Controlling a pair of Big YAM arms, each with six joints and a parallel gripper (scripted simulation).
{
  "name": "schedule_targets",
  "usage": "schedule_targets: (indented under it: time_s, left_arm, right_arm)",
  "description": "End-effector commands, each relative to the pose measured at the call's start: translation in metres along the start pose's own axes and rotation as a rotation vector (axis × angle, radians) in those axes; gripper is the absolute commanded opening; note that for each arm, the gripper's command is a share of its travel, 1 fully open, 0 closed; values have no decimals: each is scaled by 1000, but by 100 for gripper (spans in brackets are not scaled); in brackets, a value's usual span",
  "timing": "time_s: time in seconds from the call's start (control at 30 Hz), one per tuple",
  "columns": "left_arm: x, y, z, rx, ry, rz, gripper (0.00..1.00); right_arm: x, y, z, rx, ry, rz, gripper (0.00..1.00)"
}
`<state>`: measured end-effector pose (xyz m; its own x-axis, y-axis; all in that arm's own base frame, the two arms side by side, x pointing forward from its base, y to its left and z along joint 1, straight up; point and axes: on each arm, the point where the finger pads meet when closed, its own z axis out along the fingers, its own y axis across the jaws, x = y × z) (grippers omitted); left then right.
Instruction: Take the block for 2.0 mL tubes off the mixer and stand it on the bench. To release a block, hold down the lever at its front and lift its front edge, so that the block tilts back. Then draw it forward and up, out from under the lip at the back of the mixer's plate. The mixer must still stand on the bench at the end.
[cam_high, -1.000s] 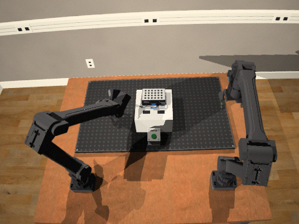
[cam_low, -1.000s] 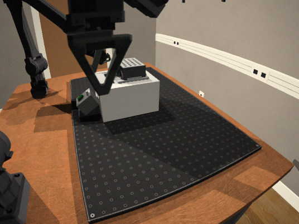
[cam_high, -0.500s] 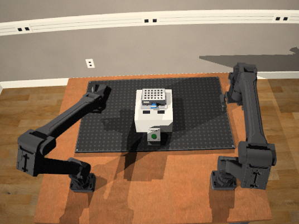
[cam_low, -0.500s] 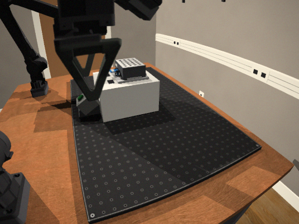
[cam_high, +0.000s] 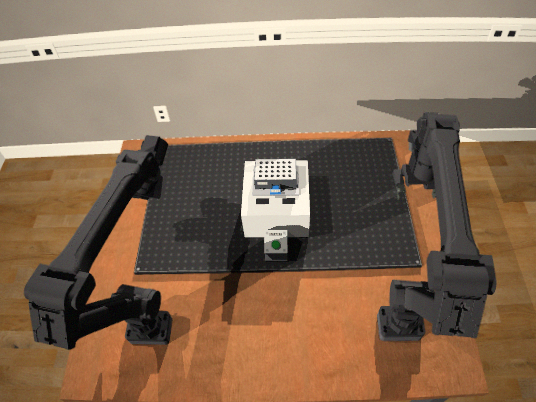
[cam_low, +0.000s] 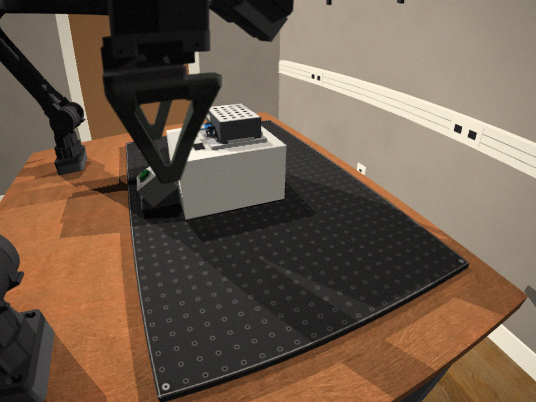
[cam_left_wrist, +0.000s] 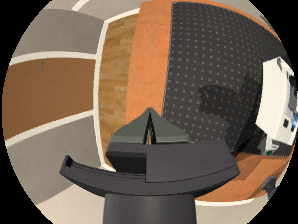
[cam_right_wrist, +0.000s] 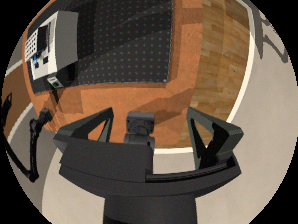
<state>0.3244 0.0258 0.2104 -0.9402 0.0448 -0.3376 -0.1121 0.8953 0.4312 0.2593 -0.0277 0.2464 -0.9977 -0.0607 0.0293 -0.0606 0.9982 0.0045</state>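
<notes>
The white mixer stands in the middle of the black mat. The grey block with tube holes sits on its top plate, with the blue lever at the block's front. My left gripper is shut on nothing, in the air over the mat's back left corner, far from the mixer. My right gripper is open and empty, high over the mat's right edge.
A small grey box with a green button stands against the mixer's front. The arm bases stand on the orange table in front of the mat. A wall runs behind the table.
</notes>
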Motion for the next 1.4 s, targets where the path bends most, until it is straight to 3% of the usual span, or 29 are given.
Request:
schedule_targets:
  time_s: [0.0, 0.23, 0.53, 1.03, 1.27, 1.37]
  left_arm:
    - [-14, 12, -16, 16, -10, -1, 0]
    - [4, 40, -50, 135, 61, -14, 0]
    - [10, 36, -42, 240, 179, 21, 0]
    - [22, 48, -54, 482, 368, 41, 0]
    - [26, 54, -65, 453, 332, 25, 0]
    - [30, 57, -69, 442, 327, 18, 0]
  right_arm:
    - [-16, 0, -19, 8, -56, -24, 100]
    - [-21, -1, -22, 10, -68, -23, 100]
    - [-23, -1, -26, 13, -80, -22, 100]
    - [-22, -2, -26, 13, -80, -19, 100]
    - [-18, -1, -18, 10, -61, -18, 100]
    - [-32, 22, -22, 12, -71, -116, 100]
